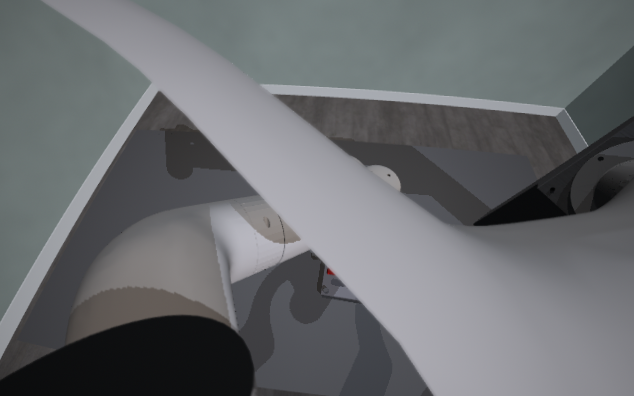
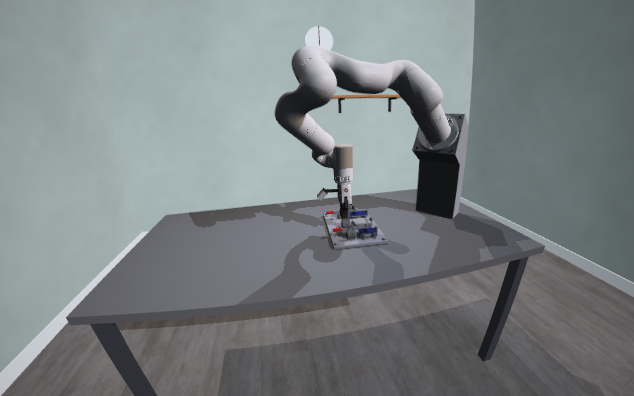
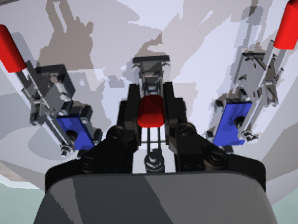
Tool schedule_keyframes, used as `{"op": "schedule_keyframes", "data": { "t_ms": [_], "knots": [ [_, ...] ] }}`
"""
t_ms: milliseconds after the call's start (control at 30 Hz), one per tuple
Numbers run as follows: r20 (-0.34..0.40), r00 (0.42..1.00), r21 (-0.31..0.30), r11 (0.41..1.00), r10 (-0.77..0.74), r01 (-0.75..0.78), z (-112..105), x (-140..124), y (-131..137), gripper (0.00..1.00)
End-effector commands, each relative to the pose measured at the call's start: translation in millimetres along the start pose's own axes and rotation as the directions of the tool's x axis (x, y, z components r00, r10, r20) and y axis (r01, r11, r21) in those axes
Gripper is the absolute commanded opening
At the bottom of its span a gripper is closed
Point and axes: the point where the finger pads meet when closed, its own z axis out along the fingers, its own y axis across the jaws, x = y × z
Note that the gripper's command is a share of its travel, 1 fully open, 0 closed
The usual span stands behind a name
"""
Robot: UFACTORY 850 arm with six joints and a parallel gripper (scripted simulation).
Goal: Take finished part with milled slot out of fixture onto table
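Observation:
In the wrist view my gripper (image 3: 151,96) is shut on the red handle (image 3: 150,111) of the middle toggle clamp, whose grey linkage (image 3: 152,70) shows just beyond the fingers. The slotted part in the middle nest is hidden behind the handle and fingers. A blue blank (image 3: 76,129) sits in the left nest under a clamp with a raised red handle (image 3: 9,48). Another blue blank (image 3: 229,123) sits in the right nest under a clamp with a red handle (image 3: 288,26). In the exterior view the gripper (image 2: 345,212) stands upright over the fixture plate (image 2: 357,238).
The fixture sits near the middle of the grey table. The arm's black pedestal (image 2: 440,170) stands at the back right corner. In the top view the arm's links block most of the fixture; only a corner (image 1: 332,287) shows.

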Motion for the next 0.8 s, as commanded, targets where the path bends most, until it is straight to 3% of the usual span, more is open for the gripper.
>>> {"op": "schedule_keyframes", "data": {
  "t_ms": [0,767],
  "knots": [
    [0.000,1.000,0.000,1.000,0.000,0.000,-0.3,0.0,0.1,0.00],
    [0.000,1.000,0.000,1.000,0.000,0.000,-0.2,-2.3,0.1,0.00]
  ]
}}
